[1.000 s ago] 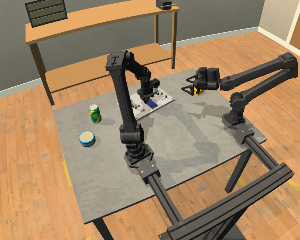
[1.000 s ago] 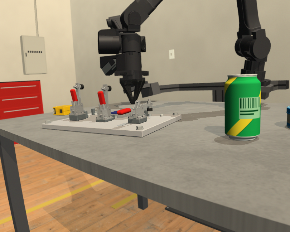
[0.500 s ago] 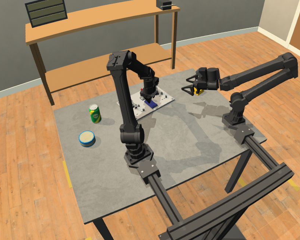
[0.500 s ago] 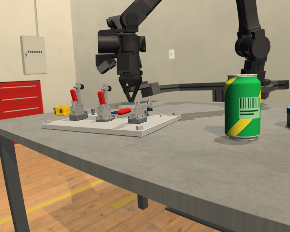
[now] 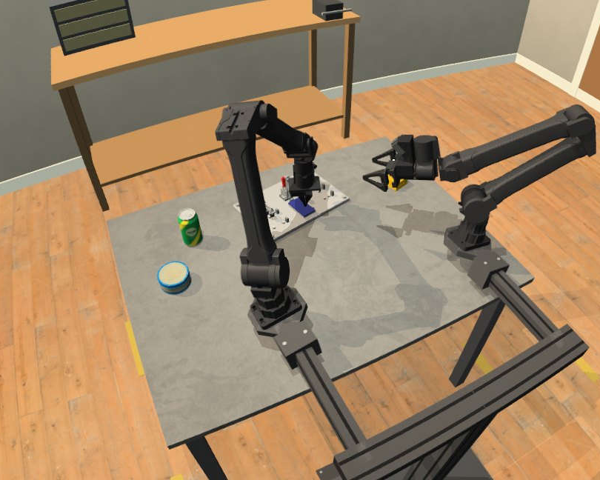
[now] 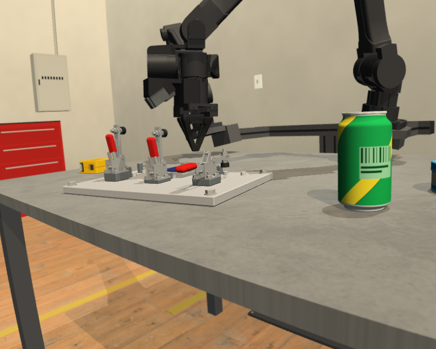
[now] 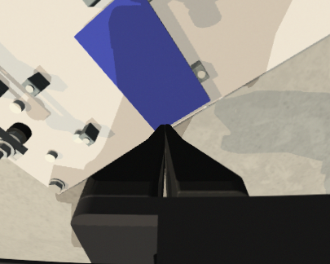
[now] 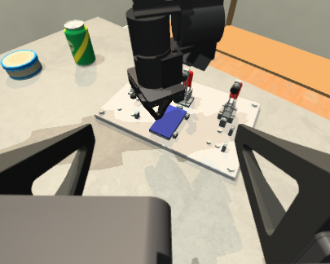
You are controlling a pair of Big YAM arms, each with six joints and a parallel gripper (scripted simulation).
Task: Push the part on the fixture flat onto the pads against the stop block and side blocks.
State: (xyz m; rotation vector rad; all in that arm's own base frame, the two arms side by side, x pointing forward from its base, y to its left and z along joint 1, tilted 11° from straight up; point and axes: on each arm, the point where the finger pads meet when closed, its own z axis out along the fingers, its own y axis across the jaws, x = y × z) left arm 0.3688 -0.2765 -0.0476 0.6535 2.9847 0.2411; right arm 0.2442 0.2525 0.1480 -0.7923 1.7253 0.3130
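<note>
A flat blue part (image 5: 301, 207) lies on the white fixture plate (image 5: 290, 208) near its front edge; it also shows in the left wrist view (image 7: 145, 65) and the right wrist view (image 8: 168, 121). Small grey blocks sit along its edges. My left gripper (image 5: 304, 198) (image 7: 165, 133) is shut and empty, pointing straight down, its tips just above the part's near corner. It hangs over the fixture in the exterior view (image 6: 194, 144). My right gripper (image 5: 378, 170) is open and empty, held in the air well to the side of the fixture.
Red-handled toggle clamps (image 6: 112, 157) stand on the plate. A green can (image 5: 190, 227) and a round blue-rimmed tin (image 5: 173, 276) stand on the table away from the fixture. A yellow object (image 5: 397, 182) lies under the right gripper. A wooden shelf stands behind the table.
</note>
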